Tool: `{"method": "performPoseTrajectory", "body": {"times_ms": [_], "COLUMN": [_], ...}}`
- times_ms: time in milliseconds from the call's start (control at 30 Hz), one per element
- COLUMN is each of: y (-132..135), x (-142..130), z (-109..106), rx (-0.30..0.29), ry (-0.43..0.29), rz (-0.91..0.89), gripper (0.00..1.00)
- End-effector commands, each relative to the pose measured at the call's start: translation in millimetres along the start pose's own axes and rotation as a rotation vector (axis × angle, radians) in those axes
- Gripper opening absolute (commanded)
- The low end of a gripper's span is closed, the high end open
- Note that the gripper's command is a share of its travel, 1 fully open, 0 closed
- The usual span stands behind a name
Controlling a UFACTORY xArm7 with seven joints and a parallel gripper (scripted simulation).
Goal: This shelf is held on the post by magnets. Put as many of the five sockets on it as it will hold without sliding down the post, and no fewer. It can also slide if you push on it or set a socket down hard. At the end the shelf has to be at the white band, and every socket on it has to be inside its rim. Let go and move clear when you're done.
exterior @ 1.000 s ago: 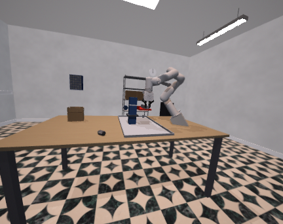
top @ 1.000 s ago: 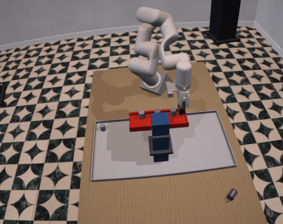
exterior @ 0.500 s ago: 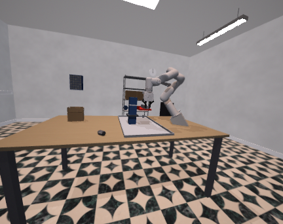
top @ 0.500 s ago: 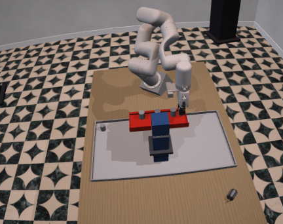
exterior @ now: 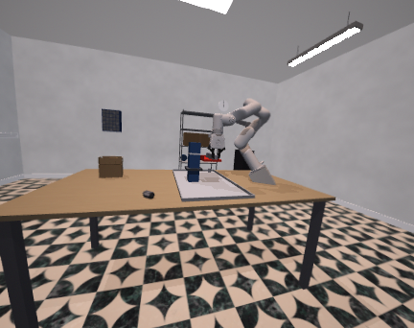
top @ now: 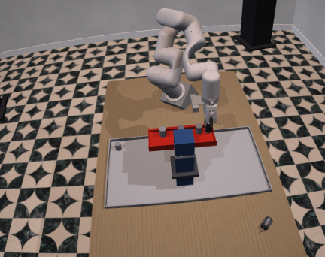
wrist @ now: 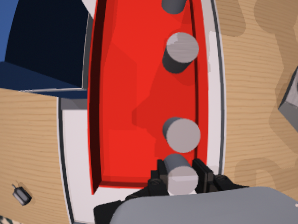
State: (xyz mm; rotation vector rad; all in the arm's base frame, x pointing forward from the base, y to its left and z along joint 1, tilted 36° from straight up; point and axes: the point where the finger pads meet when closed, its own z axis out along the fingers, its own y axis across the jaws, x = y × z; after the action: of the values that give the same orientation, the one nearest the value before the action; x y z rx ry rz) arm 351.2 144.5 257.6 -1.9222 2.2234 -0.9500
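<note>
The red shelf (top: 182, 138) sits on the blue post (top: 184, 155) above the grey tray. Three grey sockets stand upright on it along its far rim: one at the left (top: 162, 131), one in the middle (top: 180, 128), one at the right (top: 198, 128). My gripper (top: 208, 127) is shut on a fourth socket (wrist: 181, 180) and holds it over the shelf's right end, next to the third socket. A fifth socket (top: 118, 146) stands on the tray at the left.
The grey tray (top: 186, 169) has a raised rim. A small dark object (top: 266, 223) lies on the table at the front right; it also shows in the wrist view (wrist: 23, 195). A brown box (exterior: 110, 167) stands at the table's far side.
</note>
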Motion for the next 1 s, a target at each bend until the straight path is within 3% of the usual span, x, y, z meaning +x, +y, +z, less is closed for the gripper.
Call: {"method": "performPoseTrajectory", "body": {"times_ms": [0,233,267,967], "y": [-0.9,-0.9,-0.9,-0.9], "x": [-0.7,-0.7,-0.7,-0.7], "z": [-1.1,-1.0,-1.0,-1.0], "rx": [0.003,0.003,0.003,0.003], "ry": [-0.002,-0.002,-0.002,-0.002], "rz": [0.0,0.0,0.0,0.0], "gripper": [0.0,0.0,0.52,0.52]}}
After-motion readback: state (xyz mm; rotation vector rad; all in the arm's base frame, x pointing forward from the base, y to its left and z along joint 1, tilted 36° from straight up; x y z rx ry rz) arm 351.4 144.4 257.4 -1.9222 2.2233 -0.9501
